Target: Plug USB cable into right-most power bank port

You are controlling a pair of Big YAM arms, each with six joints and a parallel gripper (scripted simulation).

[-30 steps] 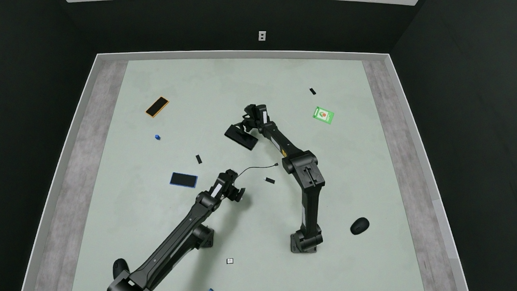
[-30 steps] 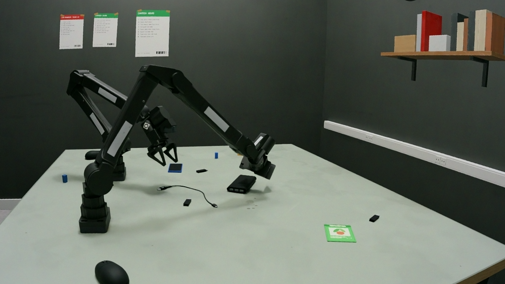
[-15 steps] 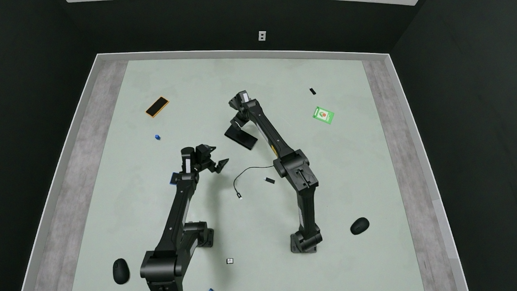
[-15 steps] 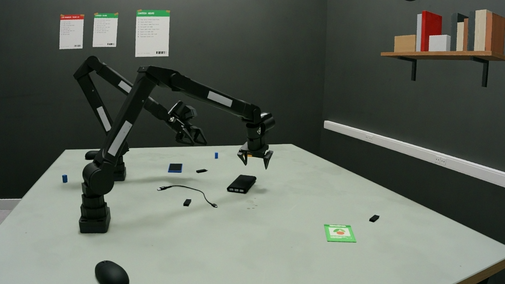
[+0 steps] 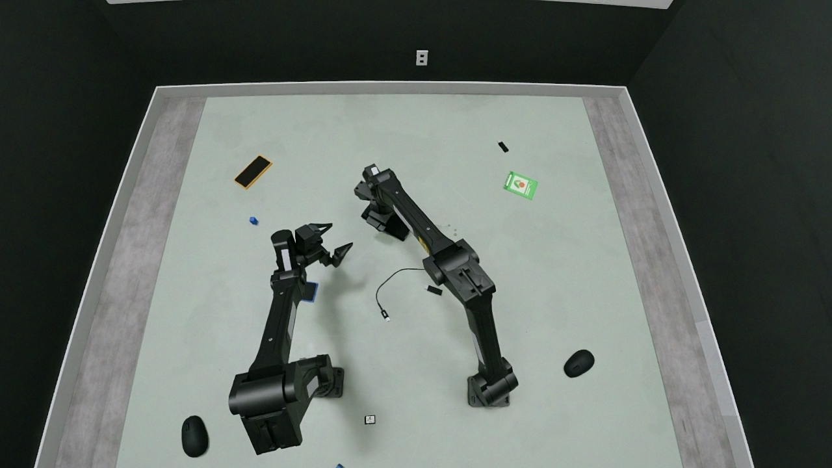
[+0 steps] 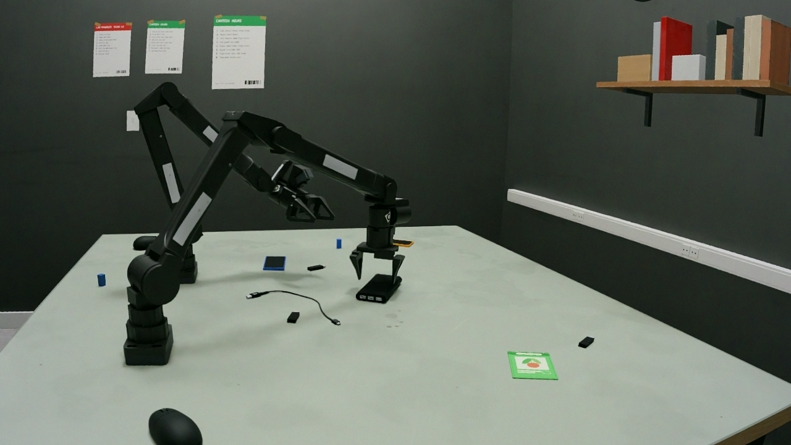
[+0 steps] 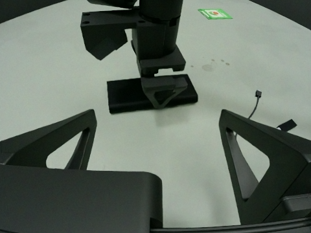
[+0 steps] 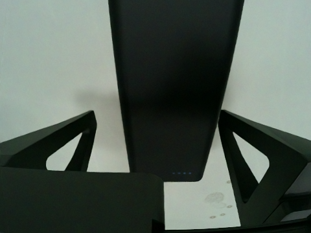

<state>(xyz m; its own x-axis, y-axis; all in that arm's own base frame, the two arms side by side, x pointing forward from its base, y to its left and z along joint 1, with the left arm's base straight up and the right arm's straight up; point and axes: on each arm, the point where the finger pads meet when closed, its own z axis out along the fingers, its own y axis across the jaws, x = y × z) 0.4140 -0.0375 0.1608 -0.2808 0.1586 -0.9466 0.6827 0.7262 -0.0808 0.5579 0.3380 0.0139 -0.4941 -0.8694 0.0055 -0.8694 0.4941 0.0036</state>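
Observation:
The black power bank [image 5: 400,231] [image 6: 377,288] [image 7: 126,96] [image 8: 172,77] lies flat, its three ports facing the exterior camera. My right gripper [image 6: 377,280] [image 8: 157,117] is open, pointing down over it; in the right wrist view one fingertip overlaps the bank's right edge, the other stands off its left edge. My left gripper [image 5: 342,234] [image 6: 322,219] is open and empty, raised above the desk. The cable's USB plug [image 5: 384,314] [image 6: 253,295] lies on the desk. Its small connector [image 6: 335,321] [image 7: 258,94] lies nearer the bank; the right arm hides it in the top view.
A black USB stick [image 5: 433,290] [image 6: 293,317] [image 7: 287,125] lies beside the cable, another stick [image 6: 316,267] beyond it. A blue-edged pad [image 6: 274,263] lies under the left arm in the top view. An orange-edged pad [image 5: 253,171], a green card [image 5: 520,184] and a mouse [image 5: 578,363] lie farther out.

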